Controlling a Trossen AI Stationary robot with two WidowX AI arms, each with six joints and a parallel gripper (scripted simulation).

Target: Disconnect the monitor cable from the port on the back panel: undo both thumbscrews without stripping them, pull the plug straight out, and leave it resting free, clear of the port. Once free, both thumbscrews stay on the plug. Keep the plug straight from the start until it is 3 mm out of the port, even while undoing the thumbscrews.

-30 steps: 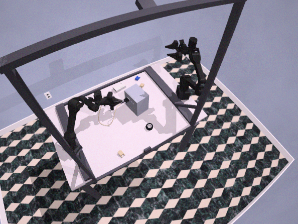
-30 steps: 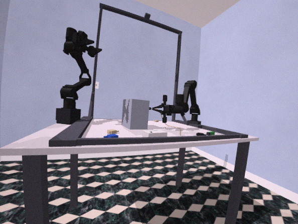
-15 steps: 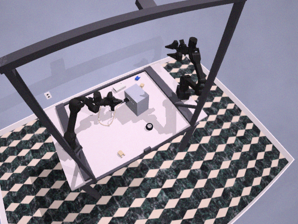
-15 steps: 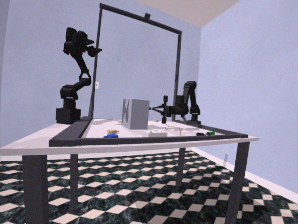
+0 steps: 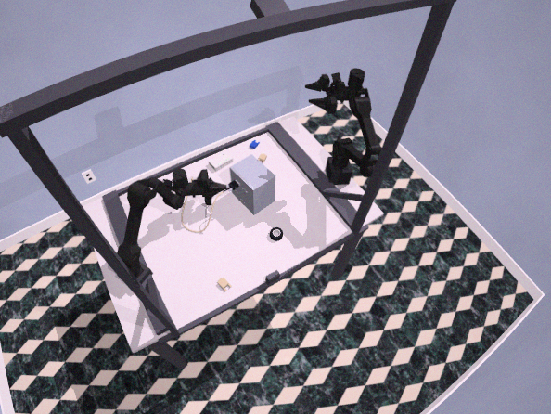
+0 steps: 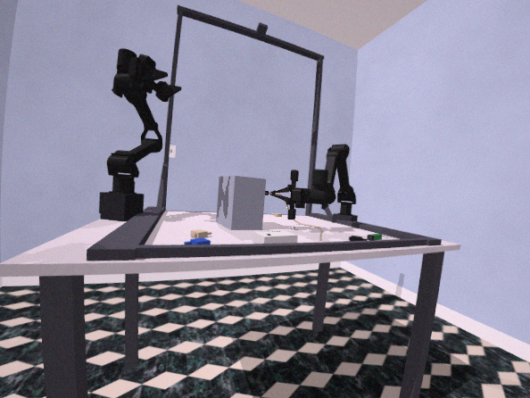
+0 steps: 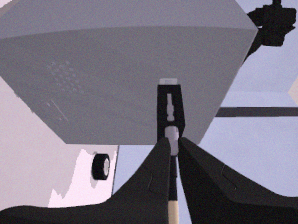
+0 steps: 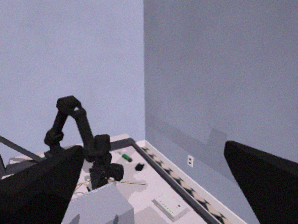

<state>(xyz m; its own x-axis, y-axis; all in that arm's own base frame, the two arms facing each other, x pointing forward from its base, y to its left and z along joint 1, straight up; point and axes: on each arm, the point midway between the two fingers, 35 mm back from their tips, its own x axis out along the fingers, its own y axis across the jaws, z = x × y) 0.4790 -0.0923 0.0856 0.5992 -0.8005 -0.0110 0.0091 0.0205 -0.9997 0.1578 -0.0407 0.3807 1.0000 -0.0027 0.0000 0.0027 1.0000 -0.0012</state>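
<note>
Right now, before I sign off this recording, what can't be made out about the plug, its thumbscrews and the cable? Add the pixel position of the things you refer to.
- Port: left wrist view, hidden behind the plug (image 5: pixel 234 185) (image 6: pixel 267 193) (image 7: pixel 162 107).
- Second thumbscrew: left wrist view, only one thumbscrew (image 7: pixel 171 133) is clear, between the left pincer's (image 5: pixel 227 187) (image 6: pixel 273 193) (image 7: pixel 175 142) tips.
- Thumbscrew turns: exterior view, too small.
- Plug: right wrist view, hidden by the grey box (image 5: pixel 252 172) (image 6: pixel 248 203) (image 7: pixel 125 100) (image 8: pixel 100 209) and left arm.
</note>
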